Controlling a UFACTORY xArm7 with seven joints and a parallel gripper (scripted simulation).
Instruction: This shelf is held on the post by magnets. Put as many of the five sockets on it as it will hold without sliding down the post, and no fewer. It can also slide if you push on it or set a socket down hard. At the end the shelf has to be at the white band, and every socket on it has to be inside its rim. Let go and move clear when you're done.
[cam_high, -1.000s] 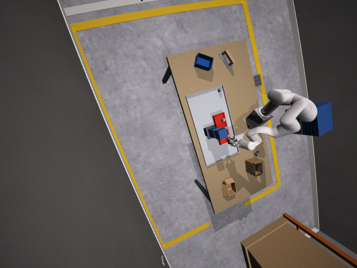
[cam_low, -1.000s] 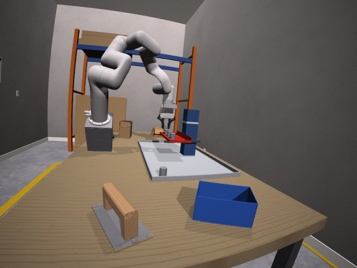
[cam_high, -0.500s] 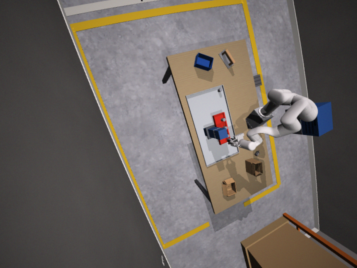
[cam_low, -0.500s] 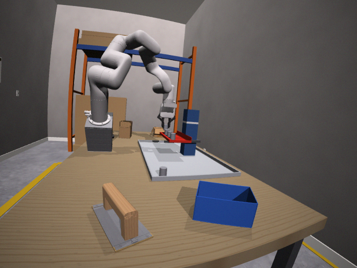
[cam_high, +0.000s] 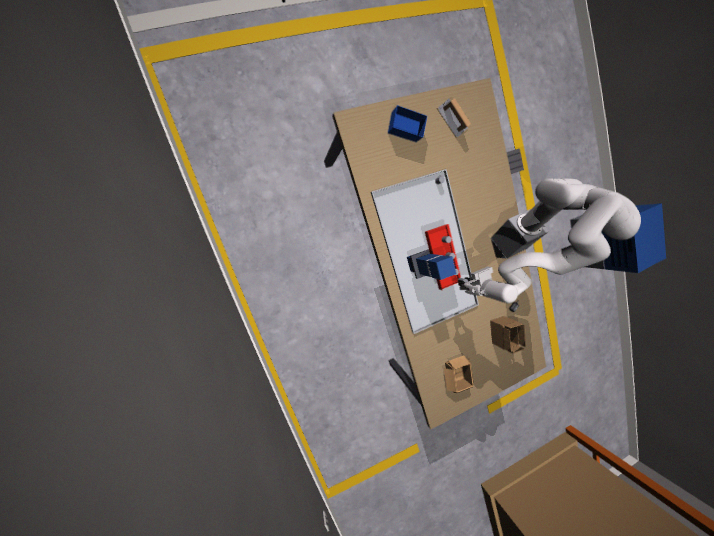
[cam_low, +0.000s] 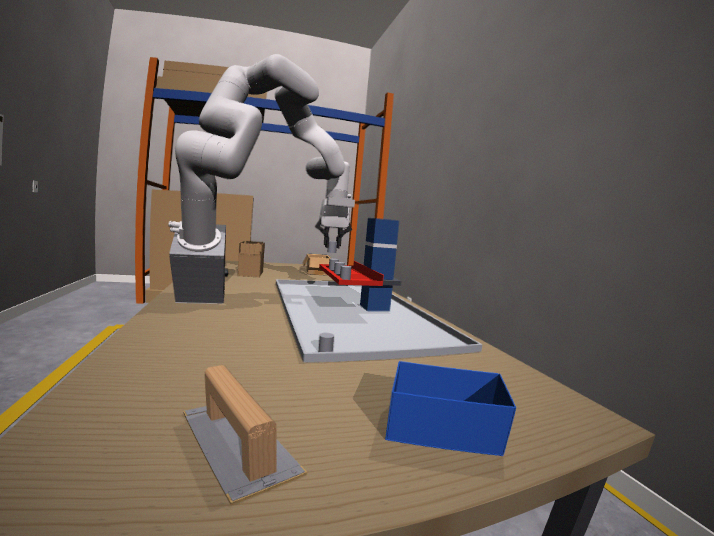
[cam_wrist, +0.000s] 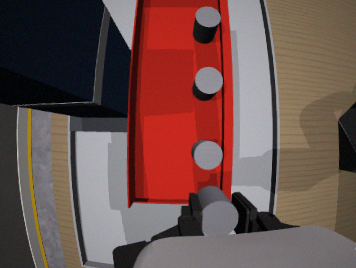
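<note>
Open red shelf (cam_wrist: 162, 122) lane beside three sockets (cam_wrist: 207, 80); blue post (cam_wrist: 53, 29) along the far side.

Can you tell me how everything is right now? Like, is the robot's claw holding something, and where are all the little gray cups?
Gripper: shut on a socket, at the shelf's near end.
Held socket: upright, between the fingers.
Red shelf: on the blue post, below the white band.
Three sockets: upright in a row inside the rim.
Fifth socket: upright on the gray tray.
Blue bin: open, nothing showing inside.
</note>
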